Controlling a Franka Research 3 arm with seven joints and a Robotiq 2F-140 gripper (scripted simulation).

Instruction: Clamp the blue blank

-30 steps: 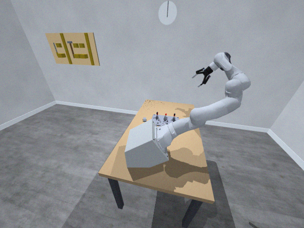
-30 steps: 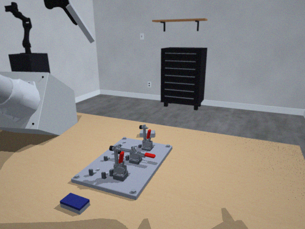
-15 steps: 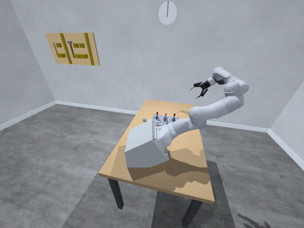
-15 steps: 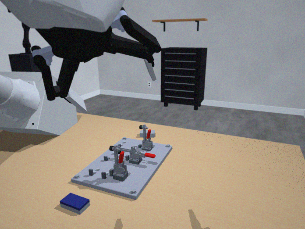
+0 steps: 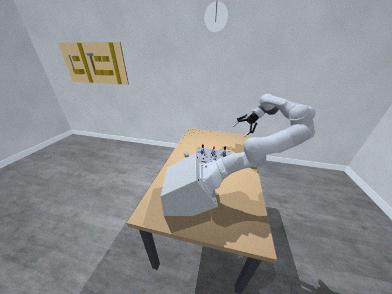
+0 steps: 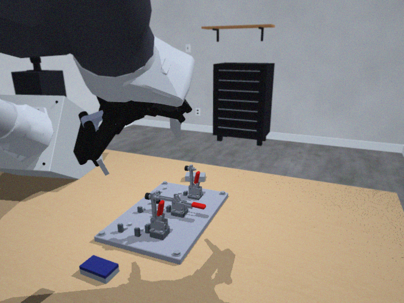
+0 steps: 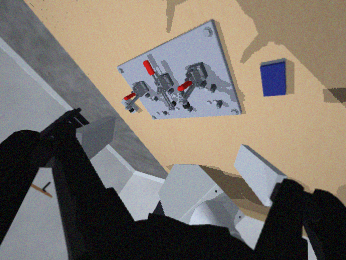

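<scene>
Pincer [image 5: 239,130] [image 6: 140,150] [image 7: 176,142] is wide apart, with nothing between its fingers.

Top view: pincer hangs in the air, well above the table [image 5: 239,183] [image 6: 293,228] [image 7: 200,137]. Grey block [image 5: 186,154] [image 6: 202,177] rests on the table, beside the plate [image 5: 199,152] [image 6: 182,242] [image 7: 200,45]; slot too small to confirm. Blue-topped block not visible from this side.

Exterior view: blue-topped block [image 6: 98,266] [image 7: 274,78] lies flat on the table, near the plate but apart from it, outside every nest. Lower body grey, upper face blue. Nearest clamp [image 5: 224,152] [image 6: 159,228] [image 7: 196,74] is open, bar and red handle both upright. Middle clamp [image 5: 213,152] [image 6: 179,209] [image 7: 163,83] has its bar swung down over its nest and its red handle stretched out roughly level; cannot tell whether it is locked. Far clamp [image 5: 202,151] [image 6: 195,191] [image 7: 141,89] is open, bar raised. Grey block sits behind it, partly hidden.

Wrist view: fingers spread at either side of the frame, tilted relative to the plate. Blue-topped block shows alone on the wood, off the plate's edge. Grey block cannot be made out.
</scene>
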